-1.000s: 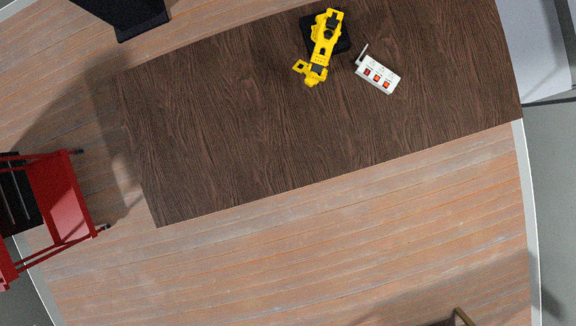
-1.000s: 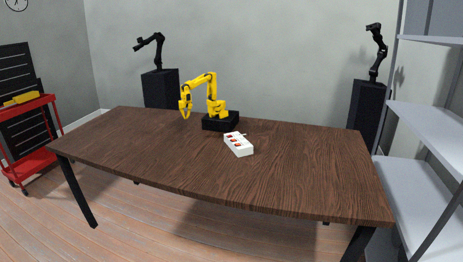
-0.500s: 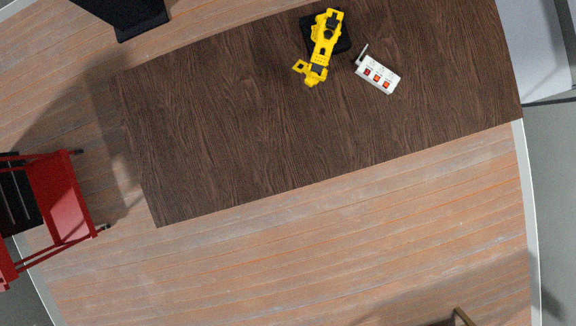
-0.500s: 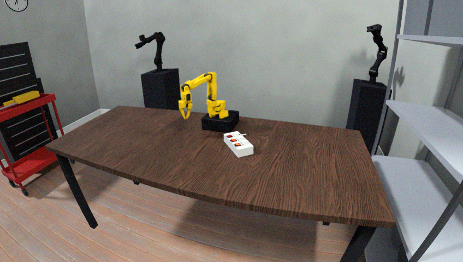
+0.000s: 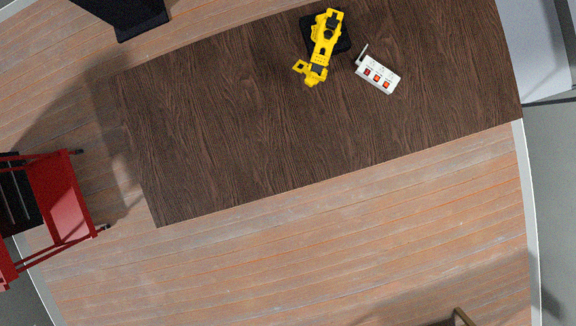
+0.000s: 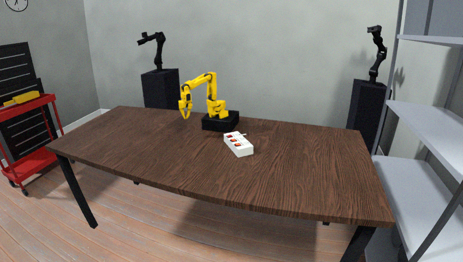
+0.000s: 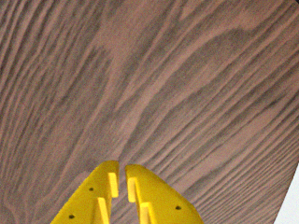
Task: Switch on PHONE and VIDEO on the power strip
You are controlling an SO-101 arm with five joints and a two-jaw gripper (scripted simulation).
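A white power strip [image 5: 377, 74] lies face up on the dark wooden table, to the right of the arm's black base [image 5: 325, 32]. It carries three red rocker switches in a row; in the exterior view [image 6: 238, 143] the one nearest the camera glows brightest. The labels are too small to read. My yellow gripper [image 6: 185, 115] hangs above the table to the left of the base, pointing down, well apart from the strip. Its fingers are shut with nothing between them.
A red cart [image 6: 22, 129] stands left of the table. Two black arms on black pedestals [image 6: 160, 84] [image 6: 368, 107] stand behind it. Grey shelves [image 6: 428, 146] stand to the right.
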